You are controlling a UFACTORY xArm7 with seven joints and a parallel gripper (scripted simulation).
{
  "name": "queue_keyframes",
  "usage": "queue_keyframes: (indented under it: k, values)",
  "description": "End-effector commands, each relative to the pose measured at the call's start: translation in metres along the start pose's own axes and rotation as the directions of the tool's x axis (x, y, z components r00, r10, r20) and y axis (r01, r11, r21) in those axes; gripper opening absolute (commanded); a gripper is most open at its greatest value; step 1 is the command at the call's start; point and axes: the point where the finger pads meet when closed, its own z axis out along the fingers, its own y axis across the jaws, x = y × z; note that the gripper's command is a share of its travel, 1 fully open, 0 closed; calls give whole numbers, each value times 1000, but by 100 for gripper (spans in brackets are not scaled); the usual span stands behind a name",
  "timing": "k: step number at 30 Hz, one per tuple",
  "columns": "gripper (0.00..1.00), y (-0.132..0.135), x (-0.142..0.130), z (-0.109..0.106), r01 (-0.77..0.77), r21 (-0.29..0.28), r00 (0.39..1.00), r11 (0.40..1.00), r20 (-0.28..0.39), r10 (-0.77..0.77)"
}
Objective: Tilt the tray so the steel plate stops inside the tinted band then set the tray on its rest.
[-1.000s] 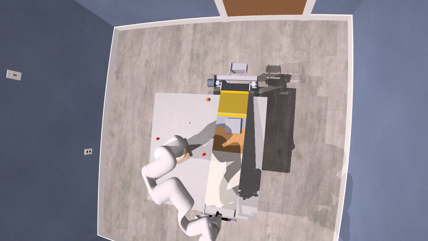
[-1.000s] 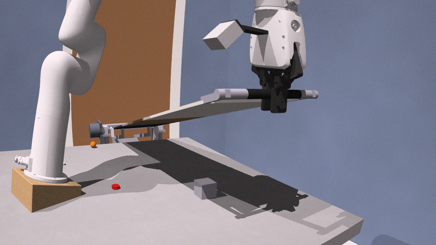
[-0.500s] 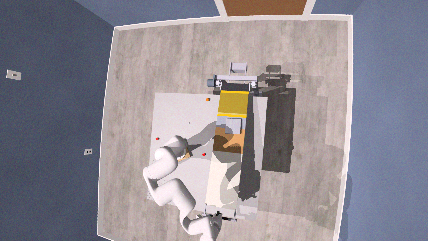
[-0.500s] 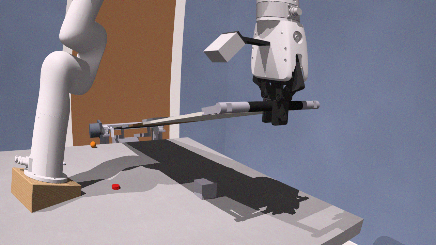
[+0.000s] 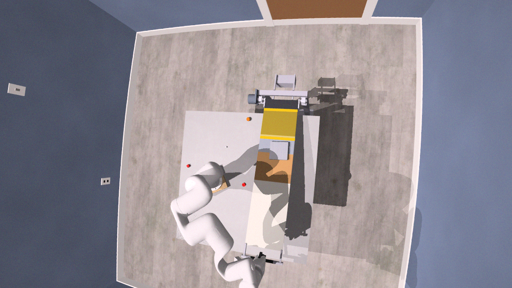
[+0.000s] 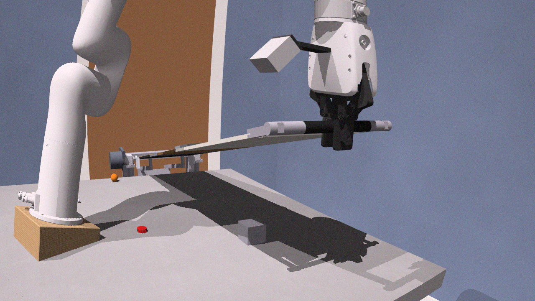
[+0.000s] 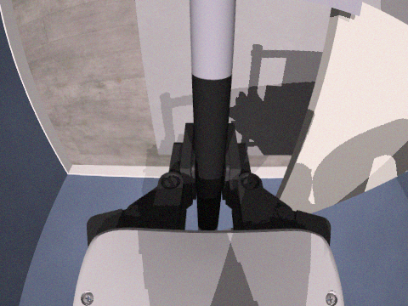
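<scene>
Gripping the tray's handle bar, gripper clamped at near end; steel plate lies far along bed, just short of tinted band.

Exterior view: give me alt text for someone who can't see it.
The gripper is shut on the black middle of the tray's handle bar, holding that end of the tray above the table while its far end meets a hinge. A small grey block sits beneath.
</scene>
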Motion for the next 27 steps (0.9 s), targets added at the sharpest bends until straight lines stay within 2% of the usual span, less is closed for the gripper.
queue_keyframes:
  k: [1,2,5,7,12,13,27]
  values:
    - [0,17,-1,-64,1,6,1000,1000,6,-1]
    - [0,15,-1,-59,1,6,1000,1000,6,-1]
    - [0,1,-1,-9,1,6,1000,1000,6,-1]
    - [0,-4,-1,10,1,6,1000,1000,6,-1]
    - [0,-4,-1,10,1,6,1000,1000,6,-1]
    - [0,-6,-1,19,1,6,1000,1000,6,-1]
    - [0,-6,-1,16,1,6,1000,1000,6,-1]
